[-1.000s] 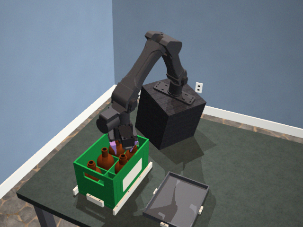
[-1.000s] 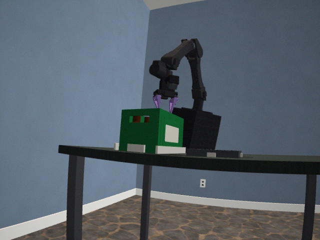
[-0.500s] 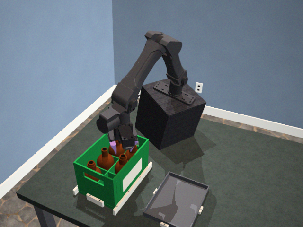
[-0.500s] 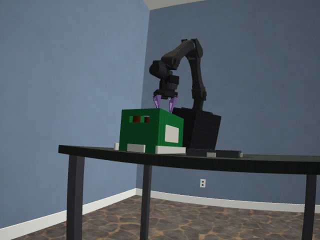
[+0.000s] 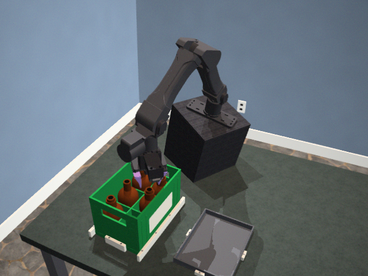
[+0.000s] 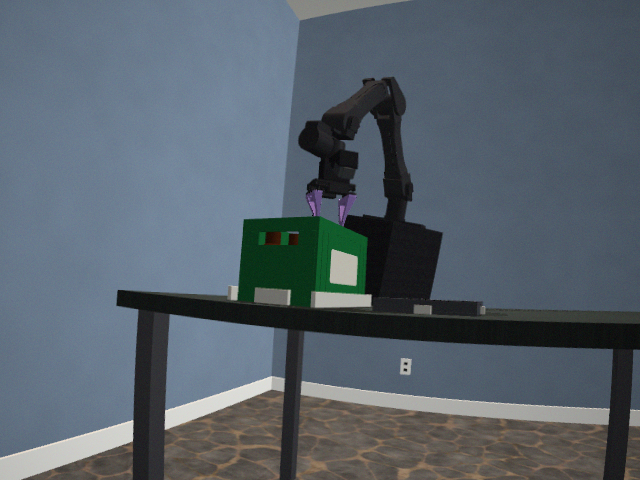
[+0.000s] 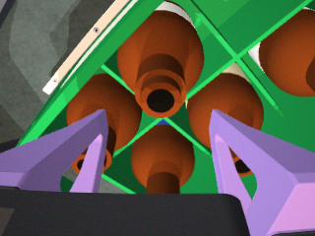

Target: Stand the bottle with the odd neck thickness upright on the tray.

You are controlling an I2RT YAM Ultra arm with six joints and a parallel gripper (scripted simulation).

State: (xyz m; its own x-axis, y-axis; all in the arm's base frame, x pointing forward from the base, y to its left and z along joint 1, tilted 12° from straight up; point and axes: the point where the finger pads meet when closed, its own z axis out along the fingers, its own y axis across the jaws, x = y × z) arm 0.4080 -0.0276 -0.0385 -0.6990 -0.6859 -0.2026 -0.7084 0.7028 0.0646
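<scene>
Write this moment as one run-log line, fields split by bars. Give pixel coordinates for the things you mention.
jaws (image 5: 150,183) (image 6: 329,219): open, over crate (image 5: 116,233) (image 6: 276,266) (image 7: 36,130) | bottles: five, in crate | tray (image 5: 227,218) (image 6: 439,306): no bottle

From the earlier top and exterior pictures to now, no clear change shows; any shift of the hand (image 5: 149,185) (image 6: 329,220) (image 7: 157,112) over the crate (image 5: 115,233) (image 6: 279,268) (image 7: 74,88) is too small to tell.
</scene>
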